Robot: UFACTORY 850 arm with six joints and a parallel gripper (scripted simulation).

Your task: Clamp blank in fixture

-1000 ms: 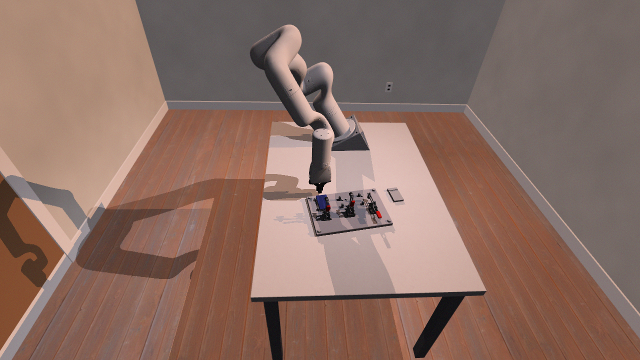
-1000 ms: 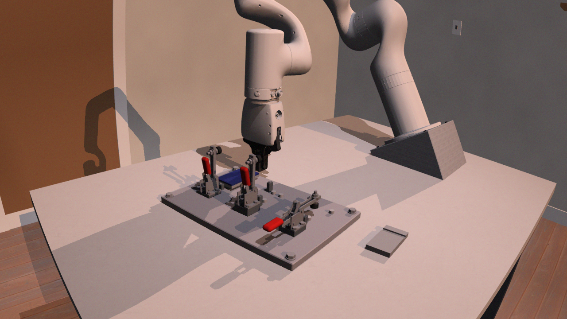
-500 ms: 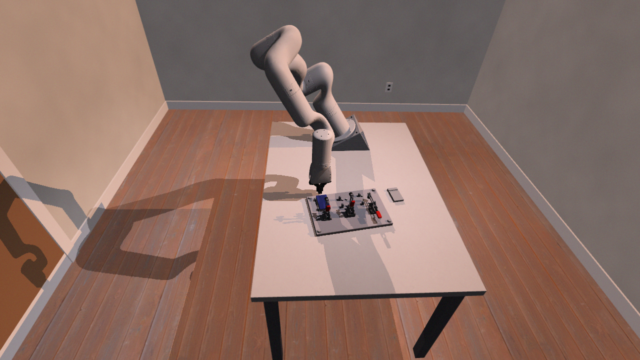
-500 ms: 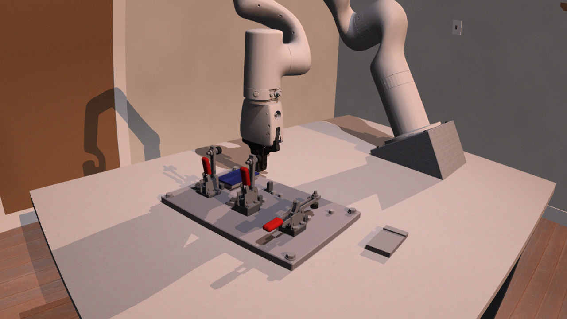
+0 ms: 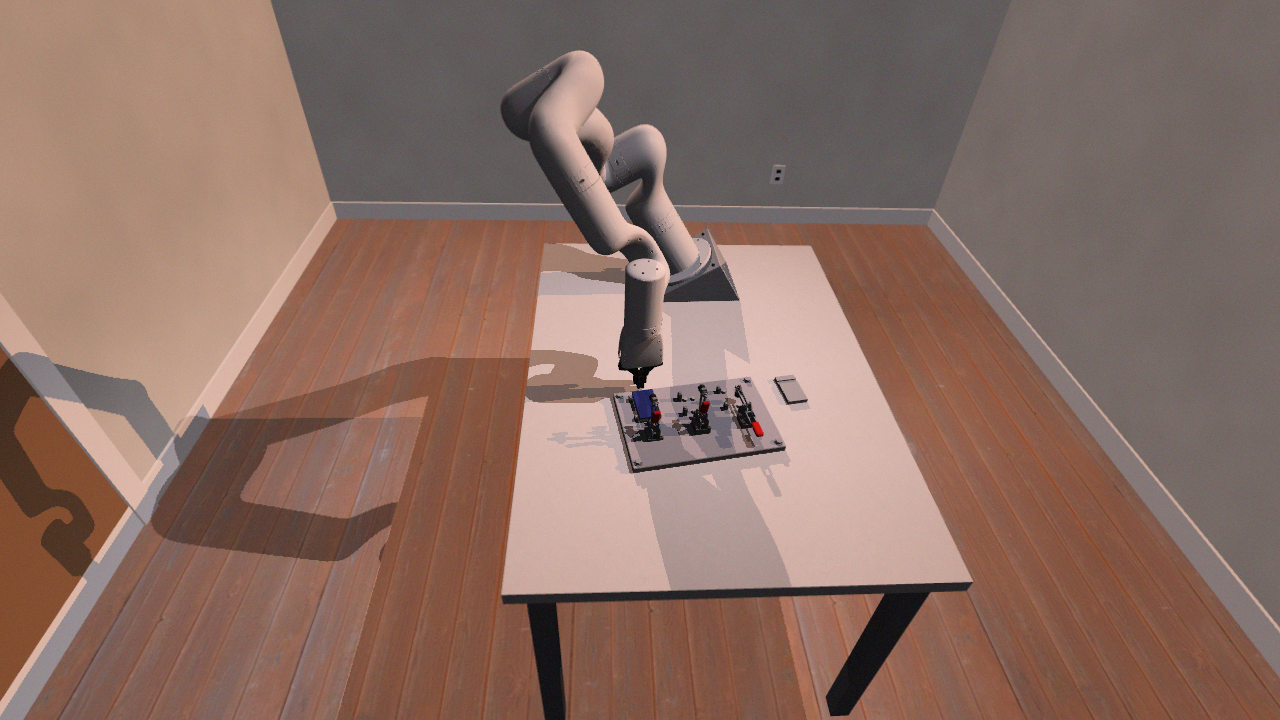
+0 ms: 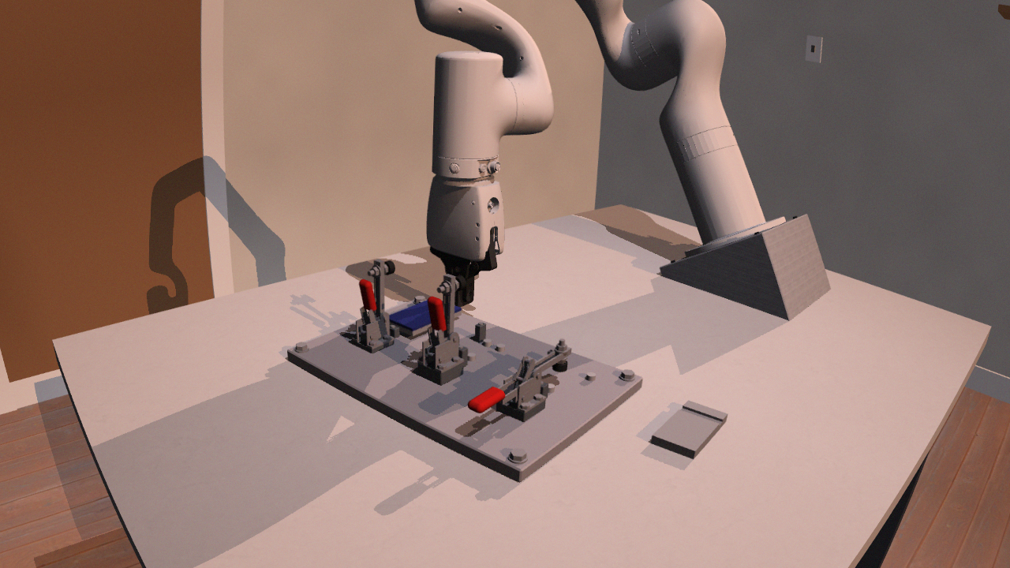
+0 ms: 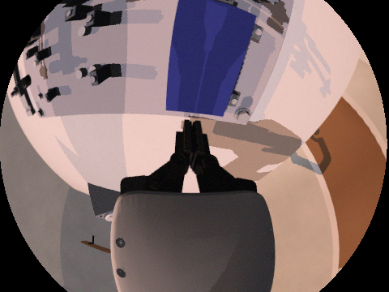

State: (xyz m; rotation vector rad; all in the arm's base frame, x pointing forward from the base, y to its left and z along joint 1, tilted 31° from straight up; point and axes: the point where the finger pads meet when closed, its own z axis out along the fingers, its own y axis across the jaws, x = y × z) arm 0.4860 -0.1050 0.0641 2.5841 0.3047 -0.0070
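Note:
The blue blank (image 5: 641, 404) (image 6: 409, 317) (image 7: 211, 60) lies in the leftmost nest of the grey fixture plate (image 5: 707, 452) (image 6: 565, 416). That nest's clamp handle (image 5: 656, 414) (image 6: 367, 294) stands upright, with its red grip up. My gripper (image 5: 639, 375) (image 6: 465, 300) (image 7: 190, 130) is shut and empty. It points straight down, with its fingertips low at the blank's end edge on the arm-base side. The finished grey part with the milled slot (image 5: 790, 388) (image 6: 686, 428) lies flat on the table, to the right of the plate.
The middle clamp handle (image 5: 704, 407) (image 6: 436, 312) also stands upright, close beside my fingers. The right clamp handle (image 5: 756, 427) (image 6: 485, 399) lies down flat. The arm's wedge base (image 5: 707, 277) (image 6: 748, 268) sits at the back of the table (image 5: 716, 537).

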